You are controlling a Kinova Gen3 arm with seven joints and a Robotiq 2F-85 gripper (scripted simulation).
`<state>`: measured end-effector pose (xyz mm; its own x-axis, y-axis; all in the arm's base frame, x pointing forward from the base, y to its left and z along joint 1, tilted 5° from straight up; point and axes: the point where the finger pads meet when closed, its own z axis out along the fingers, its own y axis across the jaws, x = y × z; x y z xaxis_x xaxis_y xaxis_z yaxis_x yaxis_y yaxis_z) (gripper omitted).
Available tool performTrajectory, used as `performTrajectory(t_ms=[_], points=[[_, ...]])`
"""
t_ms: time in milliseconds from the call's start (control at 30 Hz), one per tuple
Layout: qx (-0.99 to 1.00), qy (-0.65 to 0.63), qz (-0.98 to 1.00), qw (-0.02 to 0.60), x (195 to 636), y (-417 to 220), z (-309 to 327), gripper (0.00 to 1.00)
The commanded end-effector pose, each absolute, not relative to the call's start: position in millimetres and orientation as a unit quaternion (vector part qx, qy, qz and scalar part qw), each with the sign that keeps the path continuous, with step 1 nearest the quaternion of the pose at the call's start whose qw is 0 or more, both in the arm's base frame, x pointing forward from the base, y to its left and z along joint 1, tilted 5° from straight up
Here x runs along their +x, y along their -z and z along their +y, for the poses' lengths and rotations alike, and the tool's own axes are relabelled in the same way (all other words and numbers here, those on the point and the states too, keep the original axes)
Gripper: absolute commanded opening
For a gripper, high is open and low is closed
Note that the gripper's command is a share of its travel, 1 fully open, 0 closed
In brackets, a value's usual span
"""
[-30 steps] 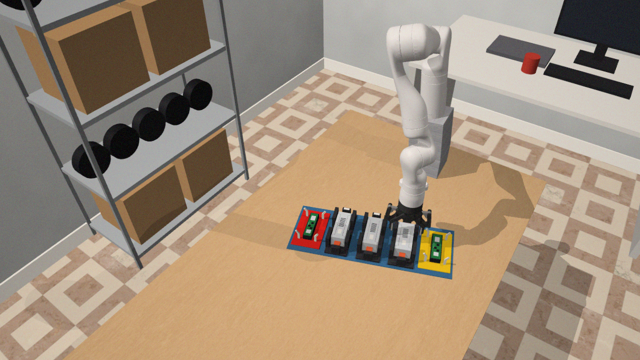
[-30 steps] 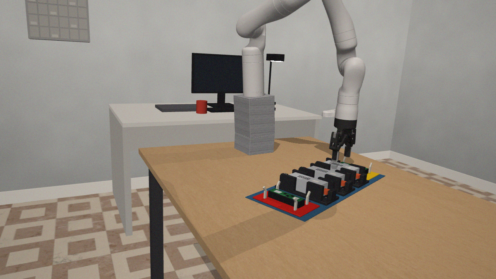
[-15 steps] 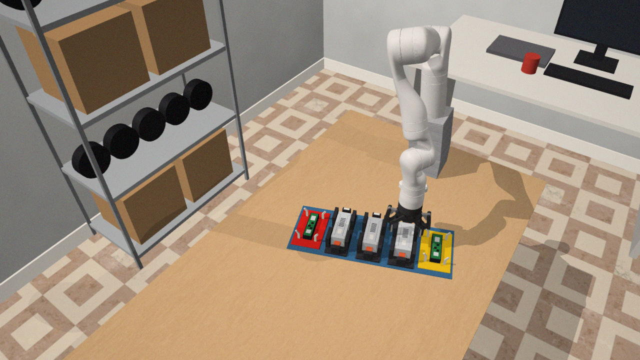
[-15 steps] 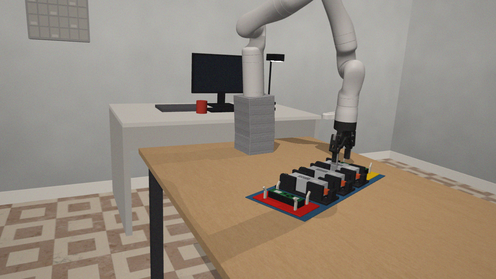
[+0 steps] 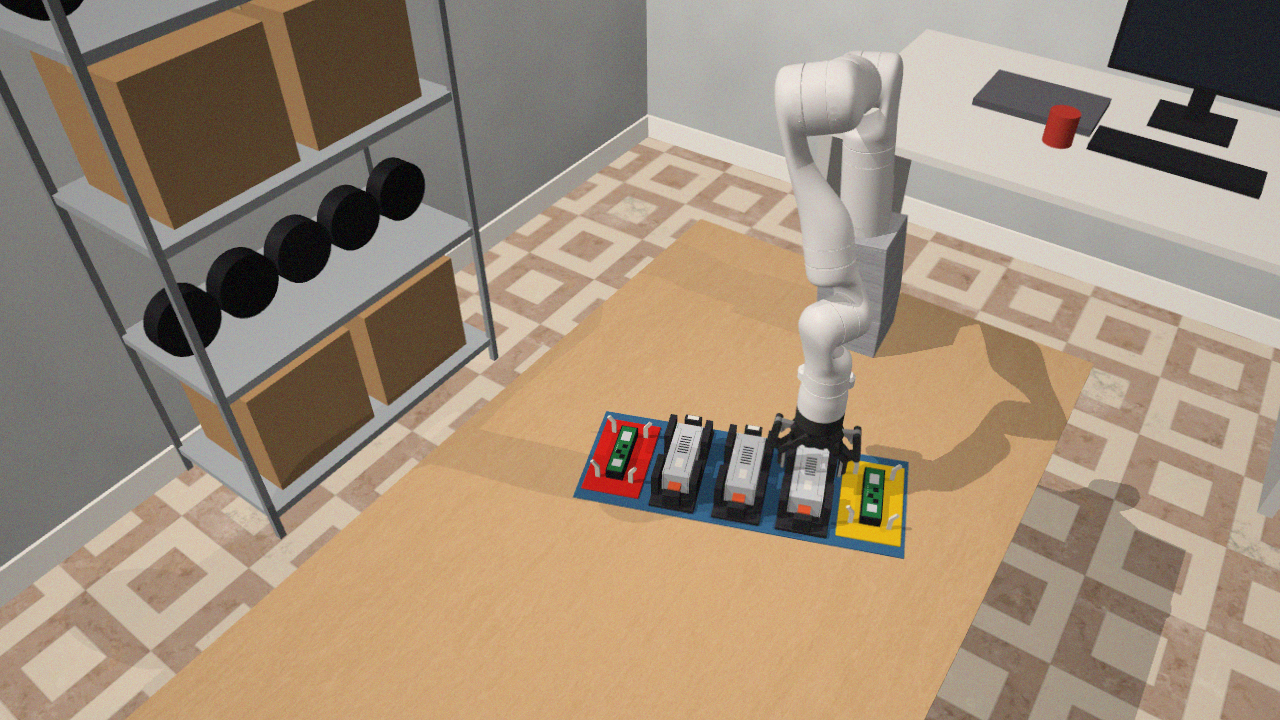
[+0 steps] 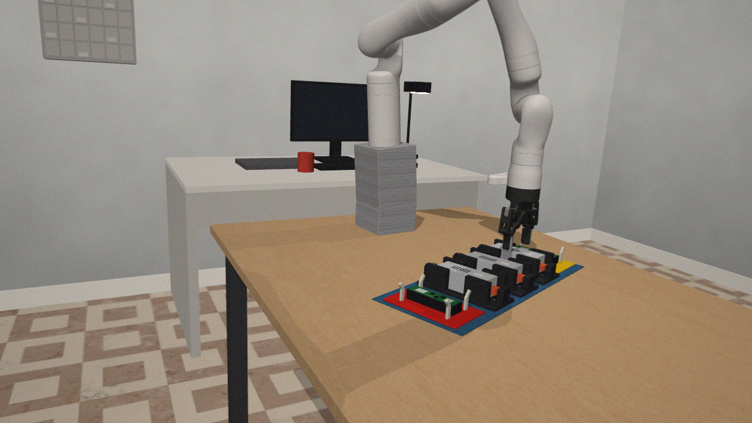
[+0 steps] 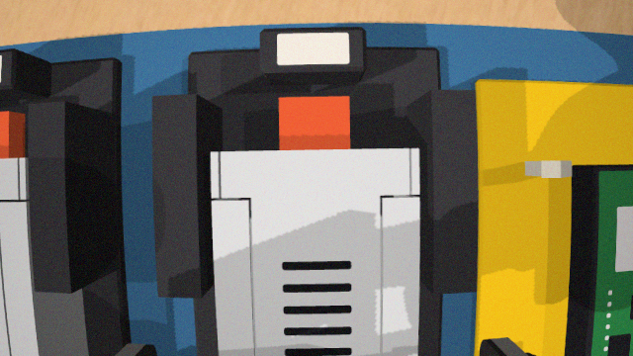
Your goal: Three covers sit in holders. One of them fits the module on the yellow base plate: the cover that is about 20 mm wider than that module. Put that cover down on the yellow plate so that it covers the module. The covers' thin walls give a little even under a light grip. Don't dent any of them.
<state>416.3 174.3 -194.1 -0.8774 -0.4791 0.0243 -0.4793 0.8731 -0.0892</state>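
Three light-grey covers stand in black holders between the red plate (image 5: 608,488) (image 6: 460,319) at the left end and the yellow plate (image 5: 868,535) (image 6: 566,267) (image 7: 504,124) at the right, as the top view shows them. A green-topped module (image 5: 622,450) (image 6: 432,299) sits uncovered on the red plate; next come the left cover (image 5: 682,461) (image 6: 461,278) and the middle cover (image 5: 744,470) (image 6: 491,262) (image 7: 15,247), with no fingers over them. The right cover (image 5: 808,479) (image 6: 528,256) (image 7: 316,188) is directly beneath the hand (image 5: 815,461) (image 6: 516,245) (image 7: 320,348), which is released and holds nothing. Its long axis runs across the line between the fingers, one fingertip toward each long side, so closing from here would meet the thin walls squarely. This seems to be the approach to a grasp, though its width match I cannot confirm by eye. Just to its right is the target module (image 5: 871,495) (image 6: 523,247) (image 7: 608,247), bare on the yellow plate, long axis roughly parallel. A pick would call for a gentle squeeze, a straight lift above the posts, then a short rightward carry.

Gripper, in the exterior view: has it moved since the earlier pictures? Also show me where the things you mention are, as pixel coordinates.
Yes, the gripper (image 5: 812,461) (image 6: 516,244) (image 7: 320,348) has moved down, towards the holder (image 5: 799,528) (image 6: 550,265) (image 7: 173,198) next to the yellow plate (image 5: 852,528) (image 6: 567,267) (image 7: 499,222).
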Motion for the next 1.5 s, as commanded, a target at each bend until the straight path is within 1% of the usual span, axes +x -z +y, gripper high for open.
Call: performTrajectory(t_ms=[0, 1467], points=[[0.248, -0.046, -0.968, 0.0, 417.0, 195.4, 174.6, 1.0], [0.248, -0.046, -0.968, 0.0, 417.6, 222.3, 172.2, 1.0]])
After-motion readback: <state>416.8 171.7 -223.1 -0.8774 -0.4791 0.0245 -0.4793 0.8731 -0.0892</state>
